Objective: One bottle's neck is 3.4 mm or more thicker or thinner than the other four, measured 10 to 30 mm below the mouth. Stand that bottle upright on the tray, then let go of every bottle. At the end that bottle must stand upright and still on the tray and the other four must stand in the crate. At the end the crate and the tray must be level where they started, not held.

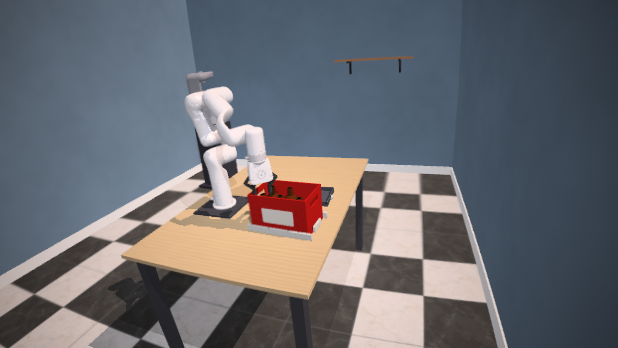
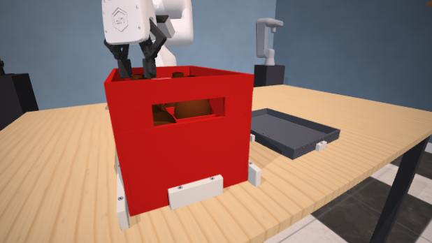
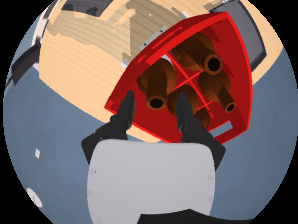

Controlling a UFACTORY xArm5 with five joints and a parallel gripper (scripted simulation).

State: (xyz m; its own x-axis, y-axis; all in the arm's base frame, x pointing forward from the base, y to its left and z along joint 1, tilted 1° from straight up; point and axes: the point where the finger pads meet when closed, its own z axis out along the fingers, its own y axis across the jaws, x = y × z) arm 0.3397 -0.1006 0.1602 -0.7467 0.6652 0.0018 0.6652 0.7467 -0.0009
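The red crate (image 1: 295, 220) (image 2: 185, 150) (image 3: 242, 55) stands level on the table and holds several brown bottles. My gripper (image 1: 263, 192) (image 2: 137, 75) (image 3: 156, 99) is open, its fingertips just inside the crate's rim. In the wrist view one bottle's mouth (image 3: 156, 103) lies between the fingers, with a gap on each side. Another bottle (image 3: 213, 64) (image 2: 177, 75) shows a wide mouth, and a third bottle (image 3: 230, 107) a smaller-looking one. The right finger partly hides others. I cannot compare the necks exactly. The dark tray (image 2: 284, 129) (image 3: 259, 47) (image 1: 327, 195) lies flat, with no bottle in sight on it.
White stop blocks (image 2: 196, 192) (image 1: 280, 232) sit around the crate's base, and a small one (image 2: 321, 145) is at the tray. The crate's walls rise around the bottles, with red dividers (image 3: 189, 79) between them. A shelf (image 1: 374, 59) hangs on the back wall.
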